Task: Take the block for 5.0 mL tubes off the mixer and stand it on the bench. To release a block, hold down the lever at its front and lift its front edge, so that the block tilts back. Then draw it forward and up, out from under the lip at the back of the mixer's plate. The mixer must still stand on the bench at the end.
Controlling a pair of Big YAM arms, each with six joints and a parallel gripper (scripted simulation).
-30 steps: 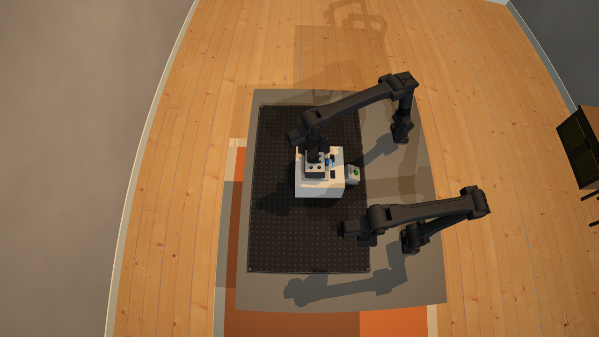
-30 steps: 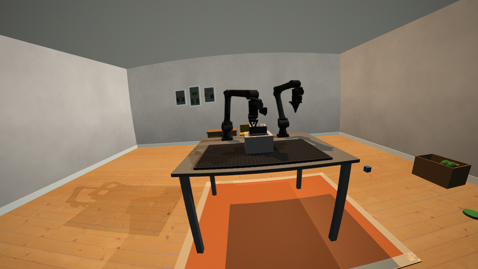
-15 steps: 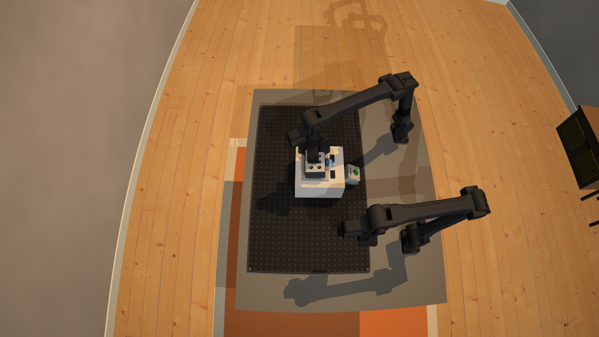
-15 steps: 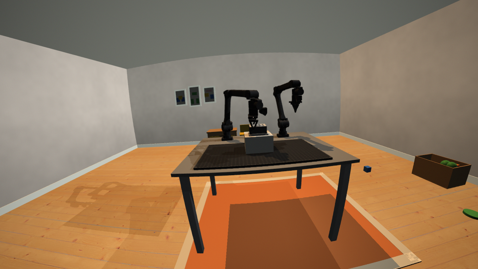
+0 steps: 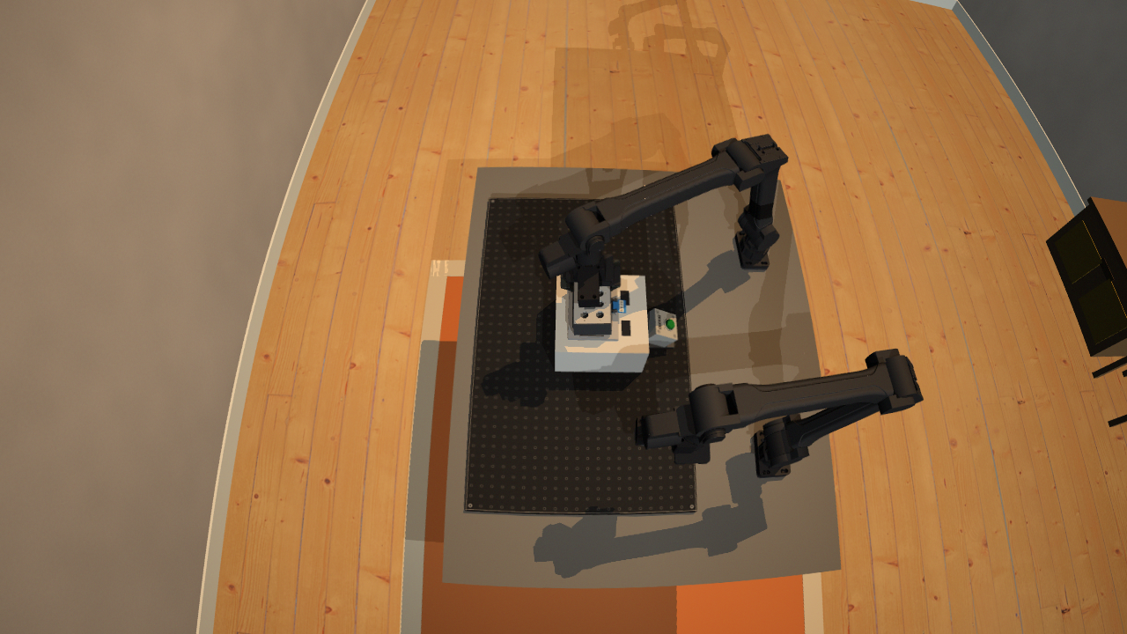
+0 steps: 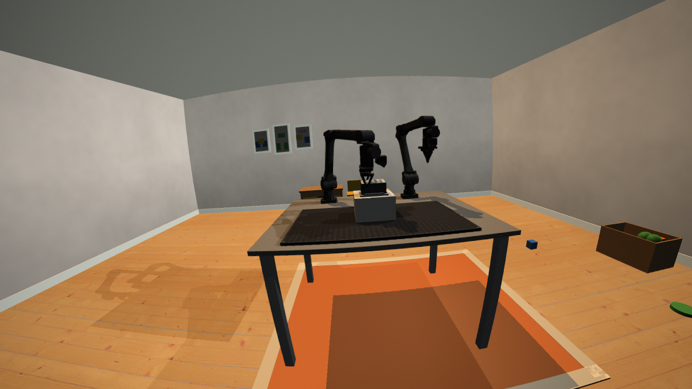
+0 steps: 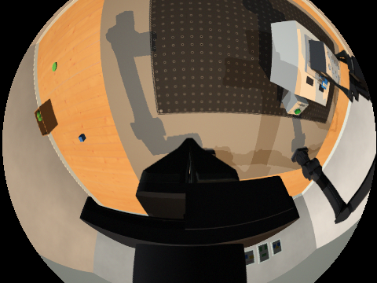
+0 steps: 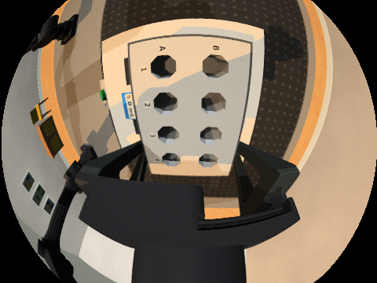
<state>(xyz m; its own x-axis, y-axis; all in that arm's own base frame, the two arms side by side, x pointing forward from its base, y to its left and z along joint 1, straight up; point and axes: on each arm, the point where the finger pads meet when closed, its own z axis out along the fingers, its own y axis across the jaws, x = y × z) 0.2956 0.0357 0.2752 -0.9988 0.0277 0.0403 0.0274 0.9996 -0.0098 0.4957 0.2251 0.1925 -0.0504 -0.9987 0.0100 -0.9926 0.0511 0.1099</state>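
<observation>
5.0 mL block: ok so the block (image 5: 592,321) (image 6: 374,186) (image 7: 316,55) (image 8: 188,86) is sitting on top of the mixer, not on the bench (image 5: 638,551) (image 6: 271,244) (image 7: 236,130) (image 8: 75,79). Looks pretty much level to me, can't really tell if there's a slight tilt.
Block top: two columns of holes, A and B, with rows numbered 1 to 4.
Right pincer: the right pincer (image 5: 589,303) (image 6: 367,181) (image 7: 334,70) (image 8: 189,143) is pinching the block, one finger on each side, down at the row 4 end.
Left pincer: the left pincer (image 5: 691,453) (image 6: 427,160) (image 7: 189,143) (image 8: 70,29) is pressed together with nothing in it, pointing down in the air, well apart from the mixer.
Mixer: the pale mixer (image 5: 599,361) (image 6: 374,208) (image 7: 284,59) (image 8: 115,51) stands upright on the dotted black mat (image 5: 519,457) (image 6: 314,232) (image 7: 188,79) (image 8: 280,114), which lies on the bench.
Blue label: the blue label (image 5: 619,305) (image 7: 323,83) (image 8: 128,106) reads 5.0 mL and is just beside the block, on the side facing the green button (image 5: 670,324) (image 7: 298,112) (image 8: 103,95).
Lever: too small to make out, so I can't say if it's down.
</observation>
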